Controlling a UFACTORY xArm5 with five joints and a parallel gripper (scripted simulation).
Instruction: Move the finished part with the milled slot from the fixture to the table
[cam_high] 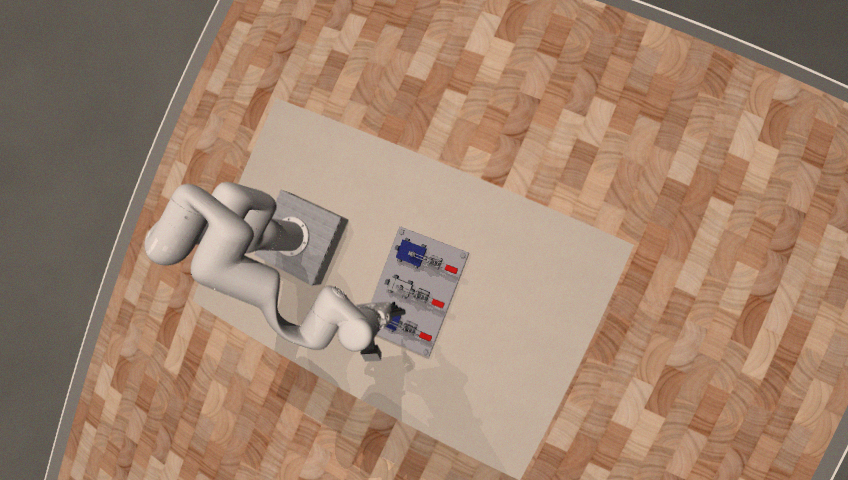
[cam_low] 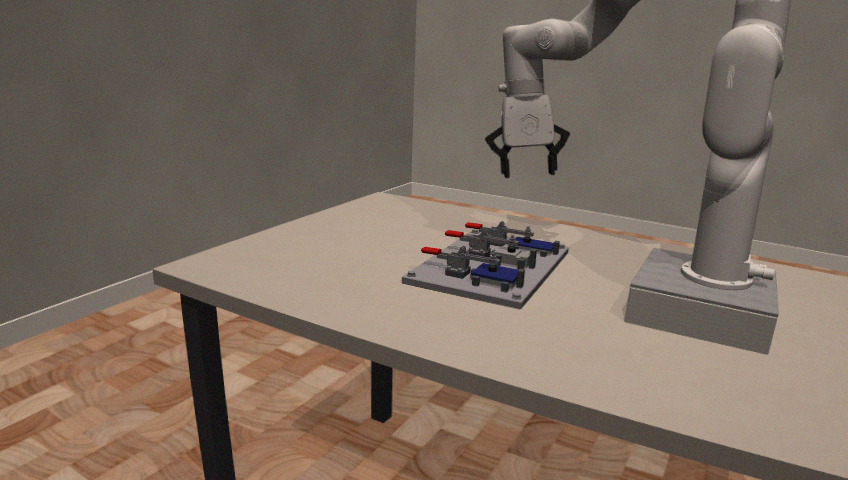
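A grey fixture plate (cam_high: 422,287) (cam_low: 479,263) lies on the table with three nests in a row, each with a red-handled toggle clamp. Two nests hold blue blanks: one (cam_high: 408,250) (cam_low: 495,273) at one end, the other (cam_high: 392,325) (cam_low: 533,242) at the other end, partly hidden by my wrist from above. The middle nest holds the bare grey slotted part (cam_high: 399,283) (cam_low: 516,255) under its clamp. My gripper (cam_high: 382,330) (cam_low: 527,168) is open and empty. It hangs high above the fixture's end nearest the far wall, fingers pointing down.
The arm's grey base block (cam_high: 306,236) (cam_low: 703,300) stands on the table beside the fixture. The table's edge (cam_low: 357,350) runs in front, with dark legs below.
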